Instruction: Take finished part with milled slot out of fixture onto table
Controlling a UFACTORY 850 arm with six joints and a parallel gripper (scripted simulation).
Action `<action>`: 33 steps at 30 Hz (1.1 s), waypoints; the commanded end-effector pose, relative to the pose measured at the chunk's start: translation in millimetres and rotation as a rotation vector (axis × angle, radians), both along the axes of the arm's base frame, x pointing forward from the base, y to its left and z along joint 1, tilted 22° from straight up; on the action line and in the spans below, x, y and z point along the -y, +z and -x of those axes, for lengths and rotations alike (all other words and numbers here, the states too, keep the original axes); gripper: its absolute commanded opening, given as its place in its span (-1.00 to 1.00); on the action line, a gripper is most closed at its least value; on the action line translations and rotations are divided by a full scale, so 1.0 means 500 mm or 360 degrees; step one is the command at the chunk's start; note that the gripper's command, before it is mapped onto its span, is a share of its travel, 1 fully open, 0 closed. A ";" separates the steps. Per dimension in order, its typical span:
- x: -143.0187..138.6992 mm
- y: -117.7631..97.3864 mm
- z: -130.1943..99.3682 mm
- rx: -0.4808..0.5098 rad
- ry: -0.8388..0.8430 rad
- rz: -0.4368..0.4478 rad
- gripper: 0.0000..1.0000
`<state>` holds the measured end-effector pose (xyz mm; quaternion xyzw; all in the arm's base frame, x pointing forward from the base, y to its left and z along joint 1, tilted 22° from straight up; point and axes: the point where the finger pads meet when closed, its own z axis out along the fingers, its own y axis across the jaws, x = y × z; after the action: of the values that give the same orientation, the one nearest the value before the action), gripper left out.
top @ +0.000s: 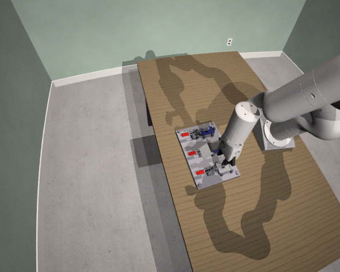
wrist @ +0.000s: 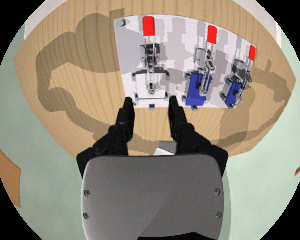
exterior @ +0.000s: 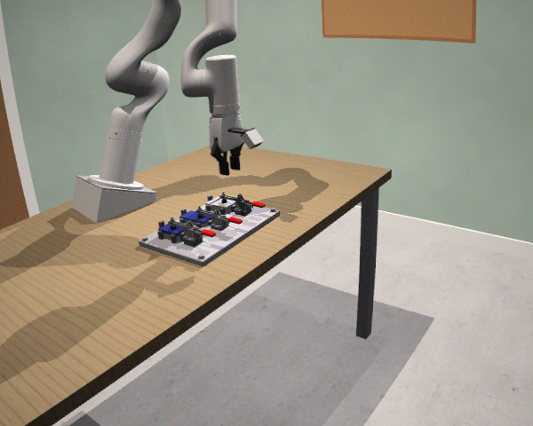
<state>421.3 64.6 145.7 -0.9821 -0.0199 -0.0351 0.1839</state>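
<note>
The finished part (top: 225, 169) (exterior: 215, 204) (wrist: 161, 91), pale metal, sits in an end nest of the fixture plate (top: 204, 183) (exterior: 239, 232) (wrist: 129, 46). Its slot is not clearly visible. The middle blue blank (top: 216, 151) (exterior: 191, 215) (wrist: 192, 96) and the far-end blue blank (top: 206, 132) (exterior: 166, 227) (wrist: 231, 96) sit in the other nests. A clamp arm reaches over each part; whether each is locked or its pad touches is too small to tell. My gripper (top: 229, 162) (exterior: 229, 170) (wrist: 151, 105) is open and empty, pointing down above the finished part's end of the plate.
Red clamp handles (top: 200, 172) (exterior: 258, 203) (wrist: 148, 26) lie low, pointing away from the nests toward the table's long edge. Small posts stand around each nest. The wooden table (top: 293, 234) (exterior: 97, 320) (wrist: 75, 85) surrounds the plate; the robot's base (exterior: 90, 199) stands behind it.
</note>
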 end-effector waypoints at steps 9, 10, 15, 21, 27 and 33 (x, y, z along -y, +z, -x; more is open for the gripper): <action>-0.004 0.011 -0.148 -0.0002 0.0001 0.0002 -0.05; -0.004 0.011 -0.148 -0.0002 0.0001 0.0002 -0.05; -0.005 0.013 -0.178 -0.0002 0.0001 0.0002 -0.05; -0.005 0.013 -0.183 -0.0002 0.0001 0.0002 -0.05; -0.006 0.010 -0.183 -0.0002 0.0001 0.0002 -0.05; -0.015 -0.013 -0.185 -0.0002 0.0001 0.0002 -0.05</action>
<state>512.5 69.6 145.8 -0.9823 -0.0201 -0.0334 0.1834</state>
